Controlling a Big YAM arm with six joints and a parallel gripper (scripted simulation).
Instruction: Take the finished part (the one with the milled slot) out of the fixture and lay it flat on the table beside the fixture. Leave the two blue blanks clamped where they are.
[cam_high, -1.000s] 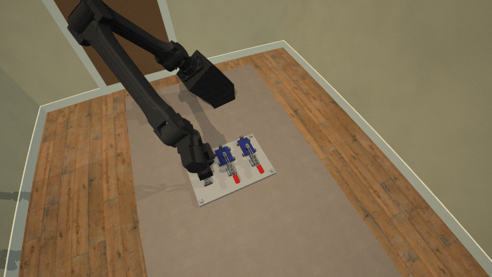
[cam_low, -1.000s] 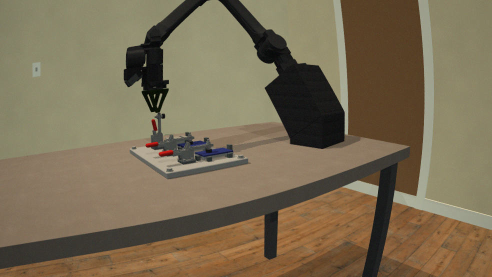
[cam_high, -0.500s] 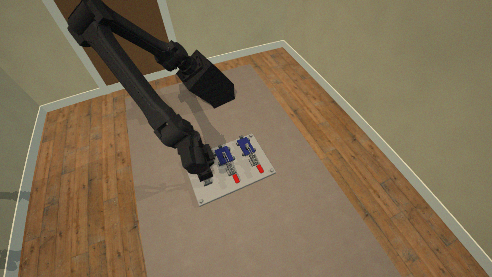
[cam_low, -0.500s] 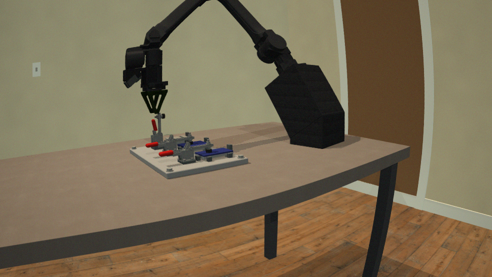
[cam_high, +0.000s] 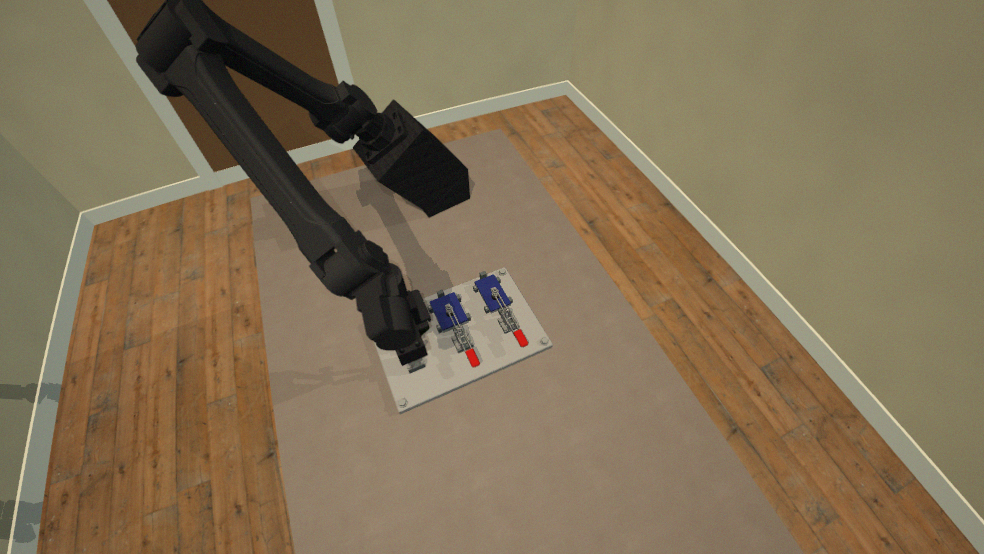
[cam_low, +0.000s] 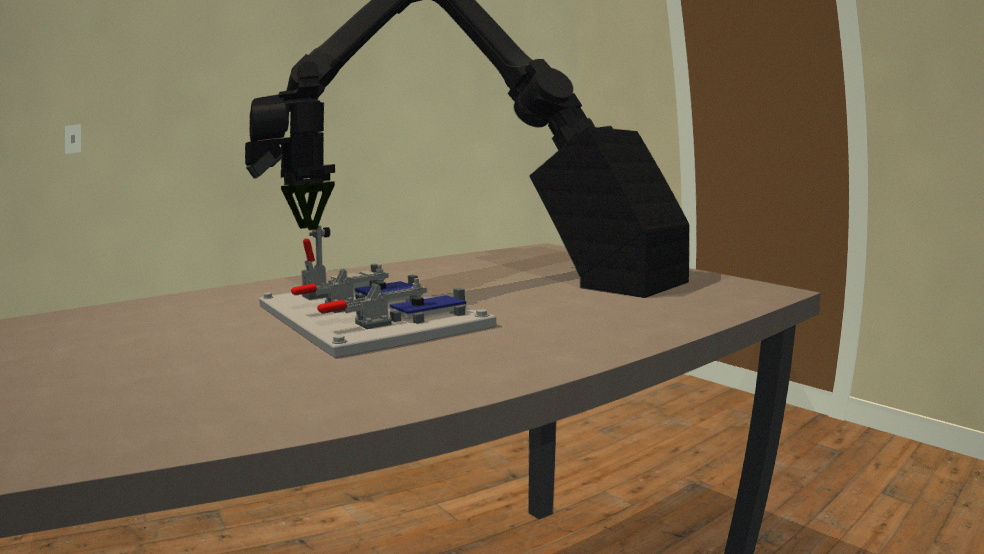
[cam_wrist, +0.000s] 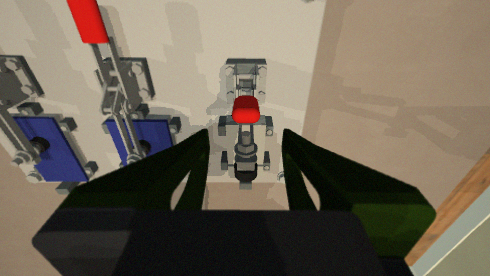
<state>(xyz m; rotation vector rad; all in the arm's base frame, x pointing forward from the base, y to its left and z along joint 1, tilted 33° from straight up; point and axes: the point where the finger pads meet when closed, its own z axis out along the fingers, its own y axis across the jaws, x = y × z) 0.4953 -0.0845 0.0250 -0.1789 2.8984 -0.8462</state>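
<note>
The third station of the fixture (cam_high: 475, 375), at its end nearest the desk edge, has its toggle clamp (cam_low: 316, 249) swung upright, red handle (cam_wrist: 245, 109) raised. The slotted finished part should sit here, but no view shows it plainly; the clamp arm and gripper hide that nest. The two blue blanks (cam_high: 447, 309) (cam_high: 493, 293) lie in the neighbouring stations with clamp arms pressed down across them and red handles (cam_high: 472, 357) lying flat, which keeps them locked as the task requires. The open clamp suggests this station has been released so its part can lift free.

The gripper (cam_low: 307, 223) hangs directly above the raised clamp, fingers pointing down, half spread and pinching nothing. In the wrist view they straddle the clamp's black spindle tip (cam_wrist: 245, 172), likely aligned for a descent around that station.

The fixture rests on the desk (cam_low: 172, 385), bare surface beside it for laying the part flat. The arm's base (cam_low: 619, 220) stands behind.
</note>
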